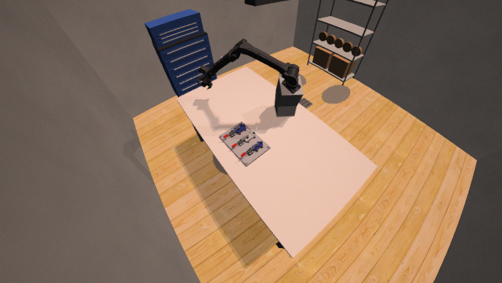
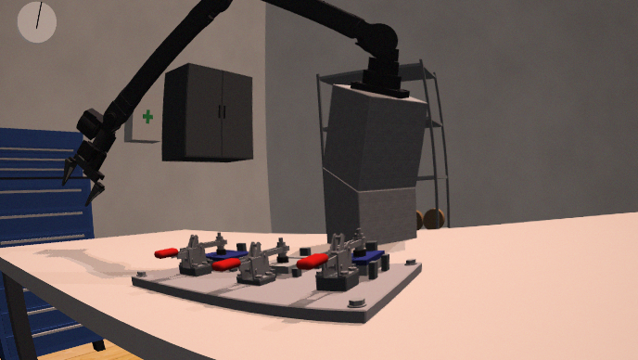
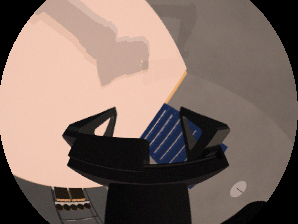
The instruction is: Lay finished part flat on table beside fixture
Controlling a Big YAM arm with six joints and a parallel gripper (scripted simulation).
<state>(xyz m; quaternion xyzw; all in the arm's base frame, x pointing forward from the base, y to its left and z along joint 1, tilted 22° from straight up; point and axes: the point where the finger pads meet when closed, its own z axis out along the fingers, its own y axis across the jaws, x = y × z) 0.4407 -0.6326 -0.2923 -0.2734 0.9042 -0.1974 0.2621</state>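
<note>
Pale metal slotted part (image 1: 251, 138) (image 2: 287, 267) in middle of fixture plate (image 1: 246, 159) (image 2: 297, 297) — well below my spread black jaws, nothing gripped.

Warm, dim light throws soft-toned arm shadows over the tabletop (image 1: 314, 157) (image 2: 510, 288) (image 3: 45, 115); black rings the round wrist view.

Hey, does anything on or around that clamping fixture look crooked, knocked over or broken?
Nothing stands out. The fixture plate lies flat on the table, and its three red-handled toggle clamps stand upright in a row. Fine damage would be too small to tell.
</note>
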